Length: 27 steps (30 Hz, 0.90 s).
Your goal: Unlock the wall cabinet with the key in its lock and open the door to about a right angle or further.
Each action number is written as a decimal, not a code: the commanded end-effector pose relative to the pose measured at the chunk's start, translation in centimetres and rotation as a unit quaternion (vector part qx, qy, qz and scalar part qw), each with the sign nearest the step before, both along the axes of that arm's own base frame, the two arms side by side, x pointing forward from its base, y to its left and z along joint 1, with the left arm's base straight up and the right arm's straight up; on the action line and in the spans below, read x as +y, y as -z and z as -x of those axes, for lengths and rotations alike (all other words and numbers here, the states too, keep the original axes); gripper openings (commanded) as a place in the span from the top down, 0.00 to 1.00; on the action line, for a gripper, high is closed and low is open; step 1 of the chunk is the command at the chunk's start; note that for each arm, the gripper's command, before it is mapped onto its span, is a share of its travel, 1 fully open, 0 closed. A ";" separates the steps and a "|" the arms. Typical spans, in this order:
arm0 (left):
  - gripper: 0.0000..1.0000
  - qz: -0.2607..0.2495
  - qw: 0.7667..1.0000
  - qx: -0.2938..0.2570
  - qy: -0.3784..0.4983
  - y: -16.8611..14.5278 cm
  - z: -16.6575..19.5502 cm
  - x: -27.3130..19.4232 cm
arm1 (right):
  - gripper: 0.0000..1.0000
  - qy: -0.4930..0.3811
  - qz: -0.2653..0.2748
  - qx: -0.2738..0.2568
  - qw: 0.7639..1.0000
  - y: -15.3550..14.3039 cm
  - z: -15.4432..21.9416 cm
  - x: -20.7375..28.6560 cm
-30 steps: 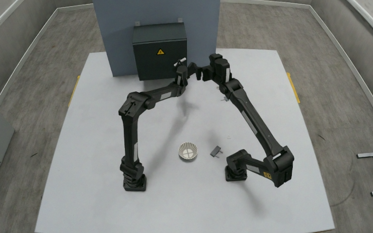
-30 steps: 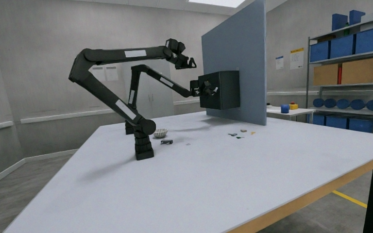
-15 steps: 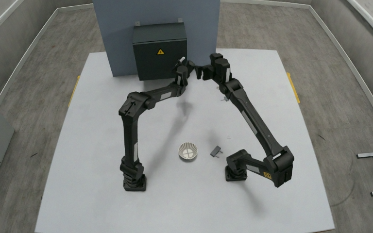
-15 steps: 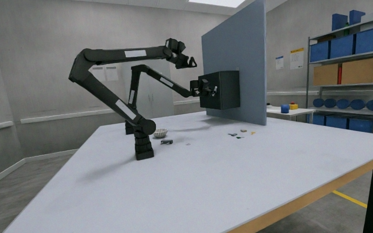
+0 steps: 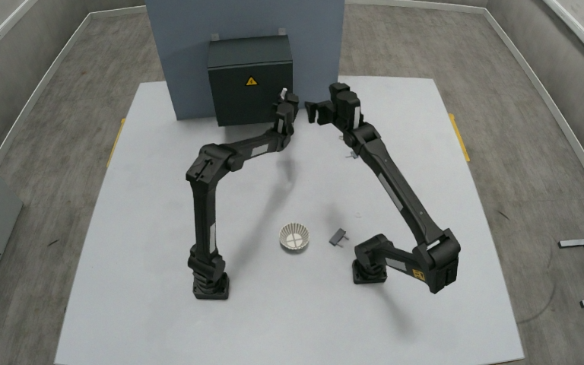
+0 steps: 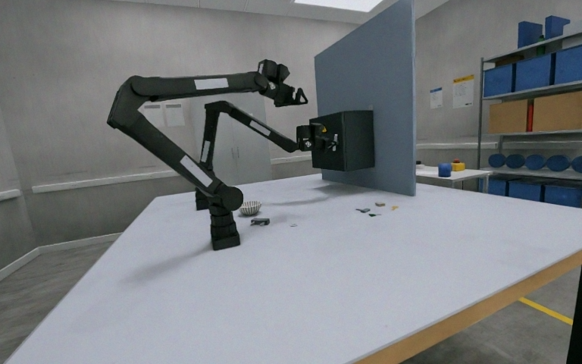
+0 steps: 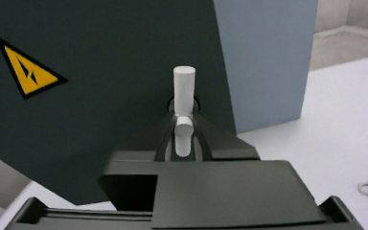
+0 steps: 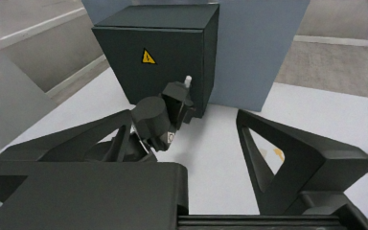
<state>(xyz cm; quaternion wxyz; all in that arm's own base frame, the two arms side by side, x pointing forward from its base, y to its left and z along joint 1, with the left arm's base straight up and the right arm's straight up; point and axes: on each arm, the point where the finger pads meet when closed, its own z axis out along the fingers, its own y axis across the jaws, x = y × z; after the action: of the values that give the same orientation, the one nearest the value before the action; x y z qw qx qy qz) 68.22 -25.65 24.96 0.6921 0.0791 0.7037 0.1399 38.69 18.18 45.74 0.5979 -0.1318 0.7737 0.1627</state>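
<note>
Where my arms are bolted down, the pale tabletop [image 5: 141, 322] [image 6: 300, 300] [image 7: 340, 101] [image 8: 292, 101] is smooth and matte, wood-coloured along its edge. Between and ahead of my bases sit a ribbed, round bowl [image 5: 281, 239] [image 6: 250, 208] and, beside it, a grey block [image 5: 338, 237] [image 6: 260, 221] with two prongs. Further out, my right gripper [image 5: 312, 112] [image 6: 305, 98] hangs in the air, jaws wide around nothing. My left gripper [image 5: 284, 99] [image 6: 332, 143] [image 7: 183, 115] [image 8: 186, 87] has its jaws narrowed on the key [image 5: 284, 92] [image 6: 335, 139] [image 7: 184, 91] [image 8: 188, 81], a white, rounded crossbar at the front of the dark, boxy cabinet [image 5: 247, 103] [image 6: 358, 141] [image 7: 96, 96] [image 8: 168, 43]. Its door is closed. Behind stands a flat blue-grey panel [image 5: 185, 64] [image 6: 386, 86] [image 7: 264, 62] [image 8: 249, 62]; beyond are grey streaked floor [image 5: 537, 193] [image 6: 55, 272], mottled walls [image 6: 128, 47] and a shelf unit [image 6: 480, 111] of blue and brown boxes.
</note>
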 end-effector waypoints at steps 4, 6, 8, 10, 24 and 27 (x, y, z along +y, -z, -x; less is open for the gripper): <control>0.92 0.104 0.994 -0.016 -0.002 0.0 -0.8 0.2 | 0.00 0.004 -0.019 -0.024 1.000 -2.4 0.1 0.0; 0.92 0.117 0.993 -0.018 -0.002 0.0 -0.8 0.2 | 0.00 0.005 -0.020 -0.024 0.999 -2.5 0.1 0.0; 0.92 0.122 0.992 -0.019 -0.002 0.0 -0.8 0.2 | 0.00 0.005 -0.020 -0.025 0.999 -2.5 0.1 0.0; 0.92 0.130 0.991 -0.019 -0.002 0.0 -0.8 0.2 | 0.00 0.005 -0.020 -0.025 0.999 -2.5 0.1 0.0; 0.92 0.165 0.985 -0.024 0.038 -1.7 2.3 0.9 | 0.00 0.000 -0.018 -0.022 1.000 -1.8 0.4 0.2; 0.92 0.165 0.985 -0.022 0.043 -1.3 2.4 0.9 | 0.00 -0.006 -0.016 -0.018 1.000 -1.3 1.0 0.5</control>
<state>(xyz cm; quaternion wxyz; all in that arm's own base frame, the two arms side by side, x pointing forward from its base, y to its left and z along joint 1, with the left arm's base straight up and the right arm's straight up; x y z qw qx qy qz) 66.03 -25.59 24.95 0.7065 0.0061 0.7076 0.0116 38.78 18.06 45.95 0.6019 -0.1275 0.7716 0.1615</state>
